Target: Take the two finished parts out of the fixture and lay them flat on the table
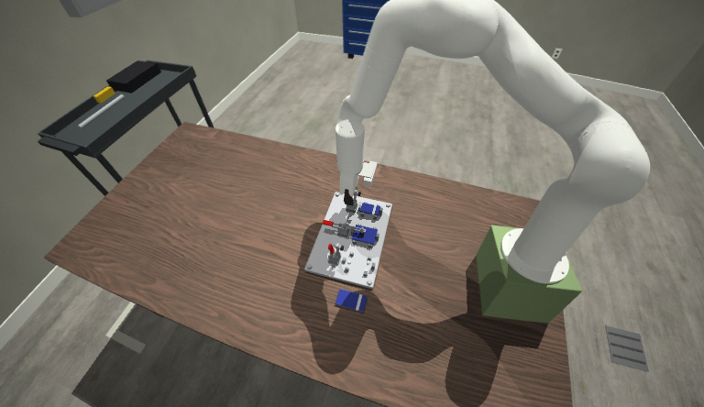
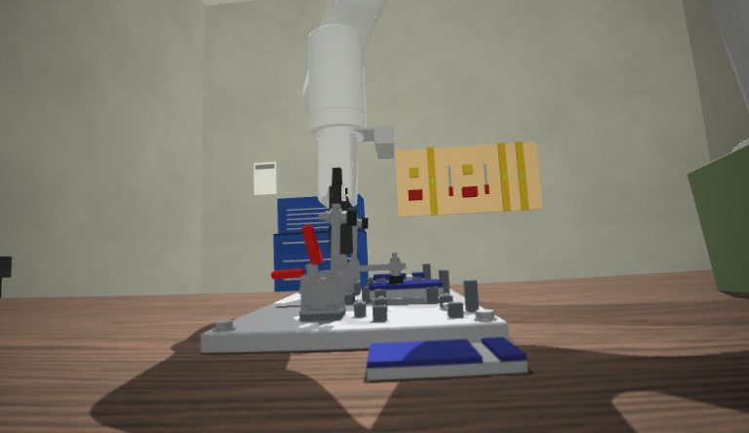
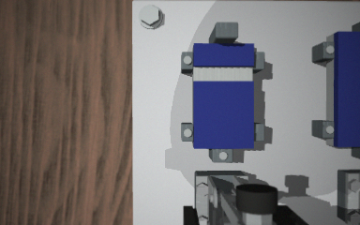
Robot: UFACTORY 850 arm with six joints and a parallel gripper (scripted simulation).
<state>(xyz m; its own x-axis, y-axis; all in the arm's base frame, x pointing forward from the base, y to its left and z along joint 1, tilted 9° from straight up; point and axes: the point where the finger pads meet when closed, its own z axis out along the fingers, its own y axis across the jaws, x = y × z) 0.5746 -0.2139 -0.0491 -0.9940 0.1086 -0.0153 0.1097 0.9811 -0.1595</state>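
One slotted blue part (image 1: 350,300) (image 2: 422,352) lies flat on the table in front of the fixture plate (image 1: 320,262) (image 2: 353,342) (image 3: 152,94). The other slotted part (image 1: 369,209) (image 3: 223,114) sits in the far nest, between its stops. The far clamp's black tip (image 3: 256,197) is raised, off that part. The blank (image 1: 366,235) (image 2: 406,284) (image 3: 348,89) is in the middle nest, with the middle clamp's arm down on it. My gripper (image 1: 348,198) (image 3: 239,217) is partly open, low at the far clamp; that clamp's handle is hidden by the fingers.
The middle clamp's red handle (image 1: 327,222) (image 2: 287,273) lies low, pointing away from the nests. The near clamp's red handle (image 1: 330,248) (image 2: 312,243) stands up beside the empty near nest. Stop posts and corner bolts rise from the plate. The green robot base (image 1: 524,299) stands at the right.
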